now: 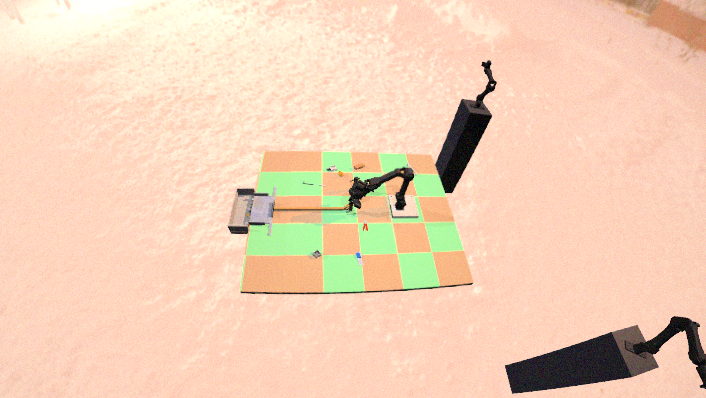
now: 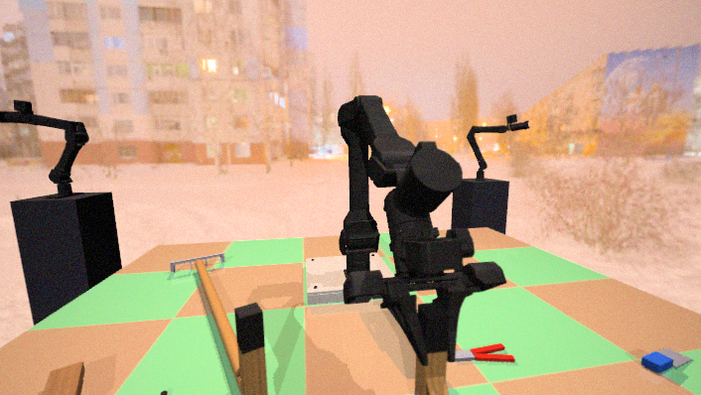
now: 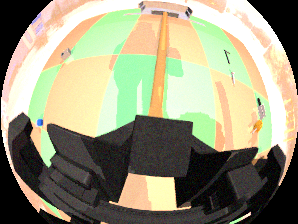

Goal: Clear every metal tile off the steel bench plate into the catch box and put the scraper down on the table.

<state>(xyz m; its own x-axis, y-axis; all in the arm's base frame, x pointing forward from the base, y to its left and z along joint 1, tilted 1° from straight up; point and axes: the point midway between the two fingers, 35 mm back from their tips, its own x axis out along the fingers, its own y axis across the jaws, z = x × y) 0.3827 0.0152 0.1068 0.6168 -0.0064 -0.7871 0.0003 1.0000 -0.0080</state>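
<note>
My gripper [image 1: 348,209] [image 2: 438,355] is shut on the black-capped upright grip [image 3: 162,145] of the long scraper. Its wooden handle [image 1: 310,208] [image 3: 160,75] runs straight out to the near edge of the steel bench plate [image 1: 261,209]. The blade is not clear at this size. The catch box [image 1: 242,206], dark-walled, stands at the plate's far end. Thin grey bars [image 1: 270,229] flank the plate's near edge. Metal tiles cannot be told apart on the plate or in the box. In the exterior view the plate and box are out of view.
A second wooden-handled tool with a grey rake-like head [image 2: 199,261] lies on the checkered table. Red pliers [image 1: 365,226] [image 2: 493,353], a blue-handled tool [image 1: 358,256] [image 2: 657,362], a grey block [image 1: 317,254] [image 3: 66,54] and a brown block [image 1: 359,166] lie around the arm.
</note>
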